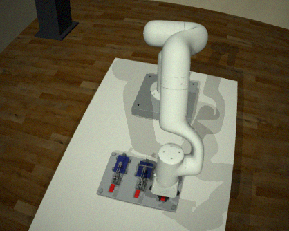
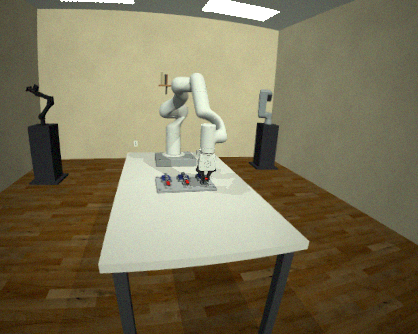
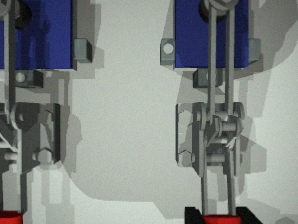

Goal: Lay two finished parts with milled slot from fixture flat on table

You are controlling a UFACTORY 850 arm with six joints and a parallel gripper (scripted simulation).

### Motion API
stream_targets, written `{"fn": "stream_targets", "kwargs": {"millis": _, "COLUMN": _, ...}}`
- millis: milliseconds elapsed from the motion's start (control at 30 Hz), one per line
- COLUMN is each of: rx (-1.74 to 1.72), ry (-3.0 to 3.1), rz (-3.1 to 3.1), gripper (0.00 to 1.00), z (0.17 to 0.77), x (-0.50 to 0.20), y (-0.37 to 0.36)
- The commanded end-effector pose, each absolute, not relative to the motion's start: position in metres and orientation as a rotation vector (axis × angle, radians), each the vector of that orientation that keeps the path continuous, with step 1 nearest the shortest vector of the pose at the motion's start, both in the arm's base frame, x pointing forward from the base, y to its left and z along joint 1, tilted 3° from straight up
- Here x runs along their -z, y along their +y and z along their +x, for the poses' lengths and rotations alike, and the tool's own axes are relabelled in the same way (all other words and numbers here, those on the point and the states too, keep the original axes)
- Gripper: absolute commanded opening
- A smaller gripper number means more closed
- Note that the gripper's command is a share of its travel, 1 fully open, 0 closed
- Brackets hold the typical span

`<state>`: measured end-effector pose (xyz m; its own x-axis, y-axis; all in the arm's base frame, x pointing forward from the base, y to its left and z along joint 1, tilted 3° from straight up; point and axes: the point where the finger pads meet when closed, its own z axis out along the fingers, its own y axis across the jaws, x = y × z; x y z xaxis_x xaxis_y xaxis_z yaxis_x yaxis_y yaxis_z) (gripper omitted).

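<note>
White table (image 1: 95, 145), grey fixture plate (image 1: 105, 189): gripper (image 1: 162, 198) pinching third clamp's red handle (image 3: 219, 219), whose lever's long axis runs away toward the blue part (image 3: 190, 35).

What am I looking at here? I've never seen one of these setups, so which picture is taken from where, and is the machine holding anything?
The white machine is a single robot arm bolted to a grey base plate on a white table. One picture looks down from above, one looks across the room from the table's far end, and one comes from a camera on the arm's wrist, looking straight down past its fingers.

On the table lies a grey fixture plate with lever clamps in a row. Two of them are in plain sight from above, each pressing down a blue part and ending in a red handle. The arm covers the third clamp.

The gripper is down at that third clamp. In the wrist picture its black fingers are closed on that clamp's red handle. Which parts have a slot cannot be made out.
</note>
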<state>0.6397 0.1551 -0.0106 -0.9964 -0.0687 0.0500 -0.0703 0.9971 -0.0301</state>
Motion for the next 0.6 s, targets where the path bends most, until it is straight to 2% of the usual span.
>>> {"fn": "stream_targets", "kwargs": {"millis": 0, "rx": -0.049, "ry": -3.092, "rz": 0.108, "gripper": 0.00, "z": 0.6394, "x": 0.0069, "y": 0.1553}}
{"fn": "stream_targets", "kwargs": {"millis": 567, "rx": -0.049, "ry": -3.092, "rz": 0.108, "gripper": 0.00, "z": 0.6314, "x": -0.0028, "y": 0.1551}}
